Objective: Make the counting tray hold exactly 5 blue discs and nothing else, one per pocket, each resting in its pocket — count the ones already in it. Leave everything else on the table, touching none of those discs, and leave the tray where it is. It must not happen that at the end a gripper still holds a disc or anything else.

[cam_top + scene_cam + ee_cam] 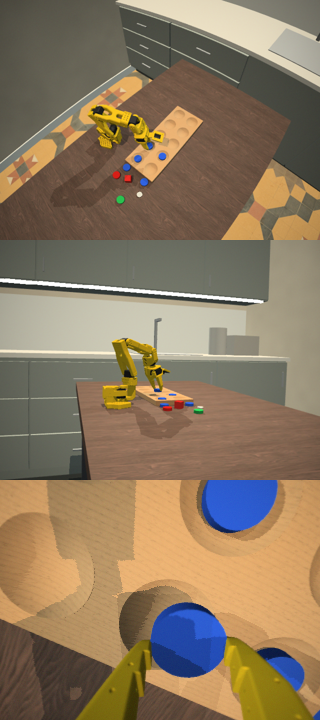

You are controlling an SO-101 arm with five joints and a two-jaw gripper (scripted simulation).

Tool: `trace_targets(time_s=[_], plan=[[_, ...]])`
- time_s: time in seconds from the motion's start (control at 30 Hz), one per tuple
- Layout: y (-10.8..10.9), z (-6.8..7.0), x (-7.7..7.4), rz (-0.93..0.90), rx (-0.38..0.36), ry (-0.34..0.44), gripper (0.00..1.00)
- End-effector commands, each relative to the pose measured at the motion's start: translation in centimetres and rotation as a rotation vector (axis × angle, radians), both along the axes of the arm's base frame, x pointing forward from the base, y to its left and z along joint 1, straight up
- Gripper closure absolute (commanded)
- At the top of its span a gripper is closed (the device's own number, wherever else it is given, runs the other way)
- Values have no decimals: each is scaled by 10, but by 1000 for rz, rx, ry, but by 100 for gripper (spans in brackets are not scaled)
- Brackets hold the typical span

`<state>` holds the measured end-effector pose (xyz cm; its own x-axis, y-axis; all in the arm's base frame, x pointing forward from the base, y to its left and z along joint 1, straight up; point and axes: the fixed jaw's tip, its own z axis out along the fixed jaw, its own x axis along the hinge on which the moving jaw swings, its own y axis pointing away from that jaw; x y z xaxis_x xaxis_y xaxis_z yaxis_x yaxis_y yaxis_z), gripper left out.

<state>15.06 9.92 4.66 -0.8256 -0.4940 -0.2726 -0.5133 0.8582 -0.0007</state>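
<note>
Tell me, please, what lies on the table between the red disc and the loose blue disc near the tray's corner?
In the top view, the red cube sits between the red disc and that blue disc, apart from both.

Small arm (121,119) showing bright yellow all over, its blocky links carrying black motor housings at the joints; flat panels on the upper link and the base (115,397) showing grids of small perforation holes. Gripper (187,680) showing two yellow tapering fingers, ridged on their inner edges and dotted with small round screw holes.
</note>
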Motion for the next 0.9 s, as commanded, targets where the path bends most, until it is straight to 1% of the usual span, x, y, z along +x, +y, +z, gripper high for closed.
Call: trace_targets(time_s=[0.0, 0.8, 0.83, 0.87], plan=[[7, 9, 3, 21, 30, -46, 100], [10, 9, 0, 46, 30, -46, 100], [10, 6, -3, 55, 22, -33, 100], [10, 6, -3, 55, 22, -33, 100]])
